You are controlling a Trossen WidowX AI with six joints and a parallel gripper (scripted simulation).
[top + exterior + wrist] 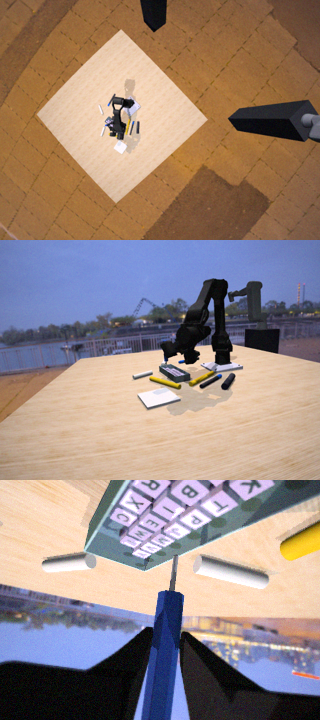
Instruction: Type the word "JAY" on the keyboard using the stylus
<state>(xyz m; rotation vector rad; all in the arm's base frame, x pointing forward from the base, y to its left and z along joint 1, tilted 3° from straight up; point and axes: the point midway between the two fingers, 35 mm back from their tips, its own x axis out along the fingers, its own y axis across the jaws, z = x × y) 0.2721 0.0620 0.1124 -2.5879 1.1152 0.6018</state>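
My gripper (166, 635) (165, 355) is shut on the blue stylus (169, 615) (165, 359) (106, 125), whose thin grey tip points at the keyboard. The keyboard (181, 378) (108, 119) is a dark green-grey tray with lilac letter keys. In the wrist view, the tip shows at the tray's near edge, beside the J key (176, 531) and the small keys at that end. In the exterior view the stylus stands nearly upright at the keyboard's far left end. Whether the tip touches anything cannot be told. I cannot make out the A and Y keys.
White sticks (231, 572) (142, 374) (100, 109) lie around the keyboard. Yellow sticks (165, 382) (202, 378), a blue-tipped dark pen (210, 381) and a thick black stick (228, 381) lie nearby. A white square pad (158, 400) (120, 147) is close.
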